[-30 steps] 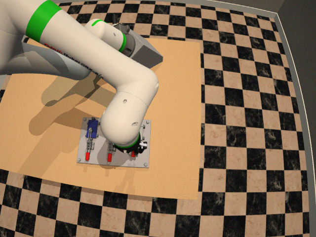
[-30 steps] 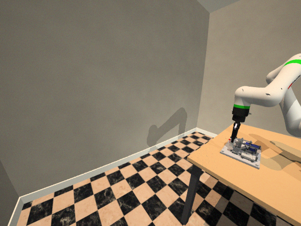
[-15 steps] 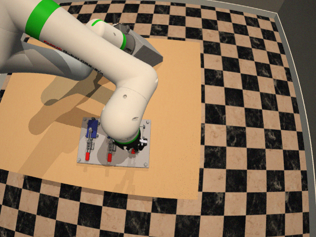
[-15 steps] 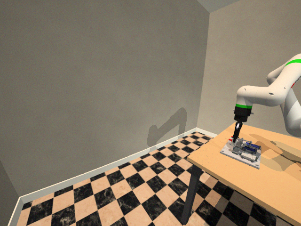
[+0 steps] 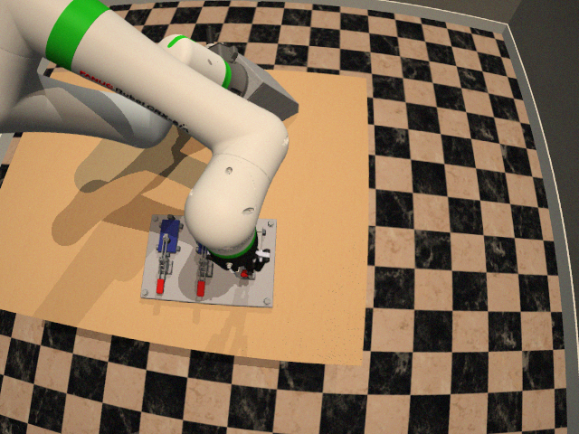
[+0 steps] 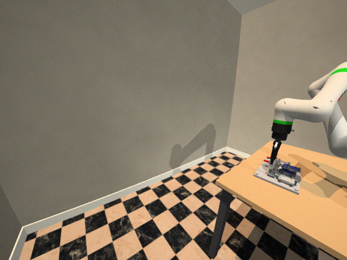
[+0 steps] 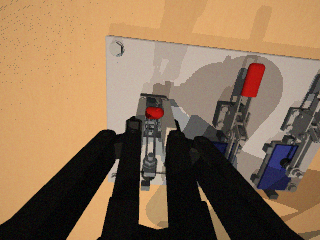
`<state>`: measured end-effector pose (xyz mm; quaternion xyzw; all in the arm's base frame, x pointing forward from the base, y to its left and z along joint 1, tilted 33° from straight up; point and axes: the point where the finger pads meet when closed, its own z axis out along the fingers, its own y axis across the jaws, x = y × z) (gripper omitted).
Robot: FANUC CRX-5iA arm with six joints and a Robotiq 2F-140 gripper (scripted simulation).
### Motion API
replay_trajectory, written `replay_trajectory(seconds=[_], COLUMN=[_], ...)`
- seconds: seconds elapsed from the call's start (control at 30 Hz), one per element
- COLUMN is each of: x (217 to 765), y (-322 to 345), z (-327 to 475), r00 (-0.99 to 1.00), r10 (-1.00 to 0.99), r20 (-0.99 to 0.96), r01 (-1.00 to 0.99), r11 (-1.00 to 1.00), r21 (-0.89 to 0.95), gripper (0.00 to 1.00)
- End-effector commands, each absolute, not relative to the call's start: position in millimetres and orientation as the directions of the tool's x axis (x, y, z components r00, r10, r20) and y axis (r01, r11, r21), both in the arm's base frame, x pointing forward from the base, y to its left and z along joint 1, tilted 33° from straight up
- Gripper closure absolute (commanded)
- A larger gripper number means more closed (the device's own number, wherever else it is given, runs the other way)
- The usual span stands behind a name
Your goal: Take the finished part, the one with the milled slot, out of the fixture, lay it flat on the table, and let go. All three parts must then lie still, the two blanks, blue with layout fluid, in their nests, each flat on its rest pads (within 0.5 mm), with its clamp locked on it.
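The grey fixture plate (image 5: pixel 214 264) lies on the table with three toggle clamps. A blue blank (image 5: pixel 169 234) sits in the left nest under its clamp, whose red handle (image 5: pixel 159 286) lies flat. The middle blank (image 7: pixel 224 148) is partly hidden; its red handle (image 7: pixel 253 79) also lies flat. My gripper (image 7: pixel 153 110) points straight down over the third clamp, fingers narrowly set on either side of its lever. That clamp's red handle (image 7: pixel 154 112) looks tipped up between the fingertips, with small gaps to both fingers. The slotted part is hidden by my fingers and arm.
The fixture (image 6: pixel 278 173) sits near the table's edge in the exterior view. My arm's base block (image 5: pixel 261 89) stands at the back of the table. The checkered floor surrounds the table.
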<state>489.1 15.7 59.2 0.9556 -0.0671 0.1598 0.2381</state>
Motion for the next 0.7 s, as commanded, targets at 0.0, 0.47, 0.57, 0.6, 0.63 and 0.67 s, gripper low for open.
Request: replay_trajectory(seconds=[0.0, 0.47, 0.57, 0.6, 0.63, 0.67], x=[487.7, 483.7, 483.1, 483.0, 482.8, 482.8], y=[16.0, 16.2, 16.2, 16.2, 16.3, 16.3], z=[58.7, 57.3, 57.1, 57.0, 57.0, 57.0], r00=[0.94, 0.94, 0.94, 0.94, 0.94, 0.94], r10=[-0.052, -0.052, -0.052, -0.052, -0.052, -0.052], r20=[0.337, 0.337, 0.337, 0.337, 0.337, 0.337], r01=[-0.204, -0.204, -0.204, -0.204, -0.204, -0.204], r11=[-0.878, -0.878, -0.878, -0.878, -0.878, -0.878], r21=[0.434, 0.434, 0.434, 0.434, 0.434, 0.434], gripper=[0.89, 0.89, 0.89, 0.89, 0.89, 0.89])
